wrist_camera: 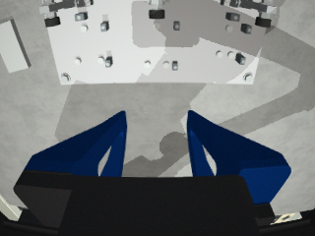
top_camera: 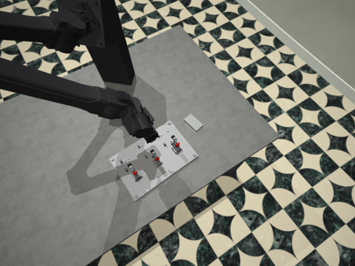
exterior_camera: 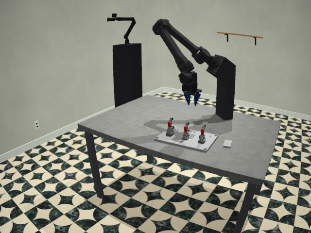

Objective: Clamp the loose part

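Note:
The loose part is a pale flat rectangular plate lying on the table beside the fixture's short end. The white fixture plate carries three nests with small round pads and dark blocks. Three clamps with red handles stand in a row, their bars raised off the nests. My gripper has blue fingers, is open and empty, and hangs well above the table near the fixture. Its fingers are hidden in the top view.
The arm's black column stands at the table's back edge, behind the fixture. The grey table has its front edge close past the clamps. A second small arm on a black pedestal stands off the table.

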Available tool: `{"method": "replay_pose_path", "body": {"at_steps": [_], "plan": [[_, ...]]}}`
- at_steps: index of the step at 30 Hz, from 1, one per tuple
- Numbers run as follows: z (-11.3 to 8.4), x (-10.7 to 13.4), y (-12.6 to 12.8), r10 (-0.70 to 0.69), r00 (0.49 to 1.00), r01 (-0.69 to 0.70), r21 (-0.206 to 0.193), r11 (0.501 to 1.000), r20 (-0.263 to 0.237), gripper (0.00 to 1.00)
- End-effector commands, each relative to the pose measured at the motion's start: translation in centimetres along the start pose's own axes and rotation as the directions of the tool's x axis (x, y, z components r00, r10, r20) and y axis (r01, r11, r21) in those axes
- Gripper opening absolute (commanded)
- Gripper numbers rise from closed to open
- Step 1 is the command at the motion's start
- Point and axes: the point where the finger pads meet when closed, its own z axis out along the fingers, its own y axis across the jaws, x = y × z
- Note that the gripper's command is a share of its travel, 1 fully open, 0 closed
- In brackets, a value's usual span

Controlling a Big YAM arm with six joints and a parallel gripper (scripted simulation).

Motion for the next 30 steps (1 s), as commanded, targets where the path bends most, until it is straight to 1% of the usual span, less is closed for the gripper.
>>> {"method": "replay_pose_path", "body": {"at_steps": [1,11,12,30], "plan": [[-0.3,-0.74,-0.16,0.013,1.0,-0.013,0.002,1.0,0.019,0.45],[-0.3,-0.74,-0.16,0.013,1.0,-0.013,0.002,1.0,0.019,0.45],[-0.3,-0.74,-0.16,0.013,1.0,-0.013,0.002,1.0,0.019,0.92],[-0.3,-0.74,-0.16,0.013,1.0,-0.013,0.002,1.0,0.019,0.92]]}}
